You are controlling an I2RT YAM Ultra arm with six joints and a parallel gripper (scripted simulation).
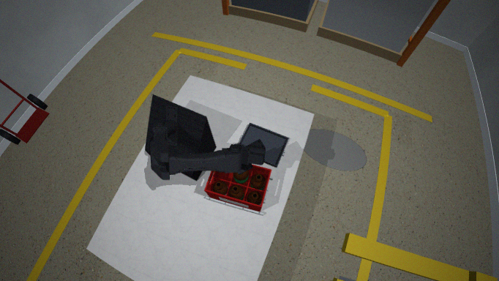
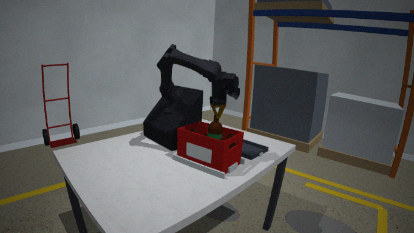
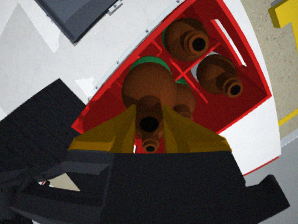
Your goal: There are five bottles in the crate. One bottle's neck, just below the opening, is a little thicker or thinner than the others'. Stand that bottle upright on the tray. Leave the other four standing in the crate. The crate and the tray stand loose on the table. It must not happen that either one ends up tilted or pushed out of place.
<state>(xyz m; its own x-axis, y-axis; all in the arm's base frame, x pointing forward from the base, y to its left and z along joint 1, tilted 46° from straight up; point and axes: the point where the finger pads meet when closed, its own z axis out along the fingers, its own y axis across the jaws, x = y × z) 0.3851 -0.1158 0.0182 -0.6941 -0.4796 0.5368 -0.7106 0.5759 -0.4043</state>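
My gripper (image 2: 217,117) (image 3: 149,110) is shut on the neck of a brown bottle (image 1: 241,175) (image 2: 215,127) (image 3: 149,86) with a green band. This bottle hangs upright, raised partly out of the red crate (image 1: 268,178) (image 2: 218,154) (image 3: 215,117); its lower part is hidden behind the crate wall. Four other brown bottles stand in the crate: one (image 1: 259,180) (image 3: 185,39) beside the held bottle, and three (image 1: 220,187) (image 1: 237,191) (image 1: 254,197) along the near side. I cannot tell their neck thicknesses apart. The dark tray (image 1: 275,150) (image 2: 255,148) (image 3: 82,12) bears no bottle.
The crate's back-left compartment (image 1: 224,175) holds no bottle. Low pale rails (image 1: 234,208) (image 2: 198,165) lie along the crate's foot. The tray lies just behind the crate, close to the table's edge. The black robot base (image 1: 183,128) (image 2: 179,118) stands to the left.
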